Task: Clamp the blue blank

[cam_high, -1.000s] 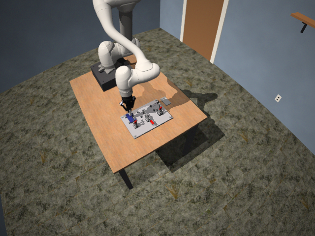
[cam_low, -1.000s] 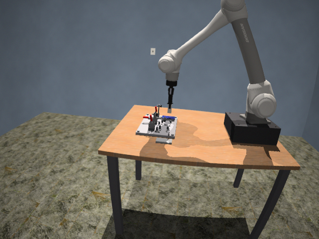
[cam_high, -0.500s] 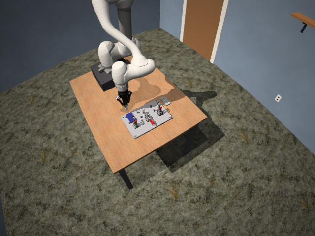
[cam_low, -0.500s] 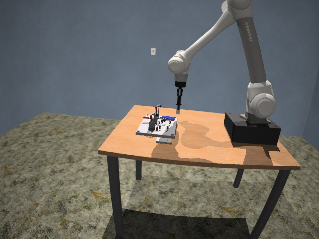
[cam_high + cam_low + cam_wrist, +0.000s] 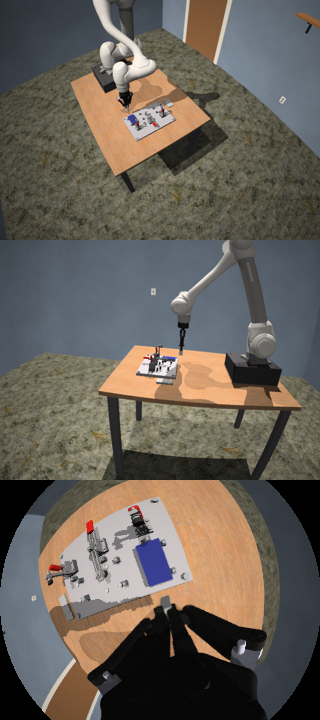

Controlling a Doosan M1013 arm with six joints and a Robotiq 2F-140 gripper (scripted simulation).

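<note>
The blue blank (image 5: 131, 119) (image 5: 169, 358) (image 5: 155, 562) lies in the nest at one end of the fixture plate, looking flat, with small blocks along its outer side. Its clamp has a red handle (image 5: 137, 124) (image 5: 156, 349) (image 5: 135, 511) that stands up; the clamp's bar end is at the blank's short side. Whether it is locked, and any small gaps, cannot be told. The finished part (image 5: 168, 103) (image 5: 164, 381) (image 5: 66, 607) lies flat on the table beside the plate's other end. My gripper (image 5: 127, 109) (image 5: 180, 352) (image 5: 167, 603) is shut and empty, above the table just off the blank's free end.
The grey fixture plate (image 5: 140, 134) (image 5: 143, 372) (image 5: 177, 562) carries two more nests. The middle clamp's red handle (image 5: 154, 124) (image 5: 146, 357) (image 5: 90, 526) lies back, away from its nest. The far clamp's red handle (image 5: 163, 110) (image 5: 151, 358) (image 5: 55, 567) stands near the finished part's end.
</note>
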